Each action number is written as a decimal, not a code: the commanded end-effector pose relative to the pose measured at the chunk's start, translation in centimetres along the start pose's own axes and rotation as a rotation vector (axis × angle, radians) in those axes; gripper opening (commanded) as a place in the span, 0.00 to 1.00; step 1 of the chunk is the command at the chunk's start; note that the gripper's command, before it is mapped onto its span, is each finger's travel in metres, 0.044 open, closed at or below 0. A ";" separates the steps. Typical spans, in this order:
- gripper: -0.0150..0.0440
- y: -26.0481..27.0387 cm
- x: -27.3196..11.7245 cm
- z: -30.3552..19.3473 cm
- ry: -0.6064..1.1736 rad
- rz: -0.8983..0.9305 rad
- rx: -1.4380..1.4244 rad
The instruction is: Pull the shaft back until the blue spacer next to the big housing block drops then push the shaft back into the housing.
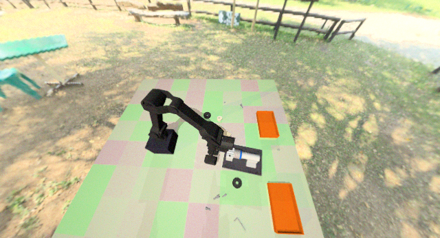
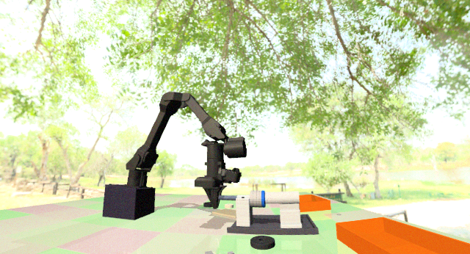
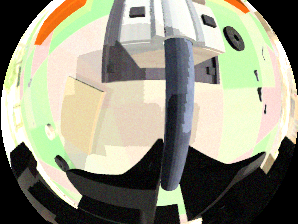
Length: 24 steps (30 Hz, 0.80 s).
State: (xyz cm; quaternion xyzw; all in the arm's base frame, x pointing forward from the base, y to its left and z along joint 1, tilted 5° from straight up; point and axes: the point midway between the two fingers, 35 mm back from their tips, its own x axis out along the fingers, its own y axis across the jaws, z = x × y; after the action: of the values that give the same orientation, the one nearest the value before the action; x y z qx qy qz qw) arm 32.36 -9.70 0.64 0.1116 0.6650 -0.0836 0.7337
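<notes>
Top view: The arm reaches from its dark base block (image 1: 161,142) across the checkered table (image 1: 175,183) (image 2: 88,243) to the fixture. The fixture consists of a dark base plate (image 1: 253,170) (image 2: 272,230) carrying a small white support block (image 1: 229,155) (image 2: 243,211) (image 3: 150,25) and, at the opposite end, the big housing block (image 1: 250,157) (image 2: 290,198). The blue spacer (image 1: 240,154) (image 2: 263,199) is seated between them, adjacent to the housing. One black ring (image 1: 233,182) (image 2: 262,239) (image 3: 228,36) lies near the plate; a second black ring (image 1: 204,115) (image 3: 61,162) lies beyond the forearm. Two orange trays (image 1: 267,124) (image 2: 316,203) stand well apart along one side of the table.

Exterior view: The gripper (image 2: 214,206) (image 3: 166,143) points downward at the free end of the shaft (image 2: 228,197) (image 3: 178,100). The shaft is horizontal and enters the small support block. White spacers (image 2: 256,198) sit between that block and the blue spacer — the blue one upright, against the housing face, raised above the base plate.

Wrist view: The gripper is closed on the shaft — fingers nearly together, one on each side of its free end. The shaft extends from the fingers to the support block. A tan flat piece (image 3: 81,116) lies on the table to one side.
</notes>
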 end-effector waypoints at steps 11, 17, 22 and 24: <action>0.25 0.0 0.1 -0.4 0.006 0.002 -0.003; 0.25 0.0 0.1 -0.4 0.006 0.002 -0.003; 0.25 0.0 0.1 -0.5 0.006 0.002 -0.003; 0.25 0.0 0.1 -0.5 0.006 0.002 -0.003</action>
State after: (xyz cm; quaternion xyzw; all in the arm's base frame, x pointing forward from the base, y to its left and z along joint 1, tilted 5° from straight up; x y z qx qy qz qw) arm 32.11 -9.63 0.62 0.1116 0.6651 -0.0836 0.7336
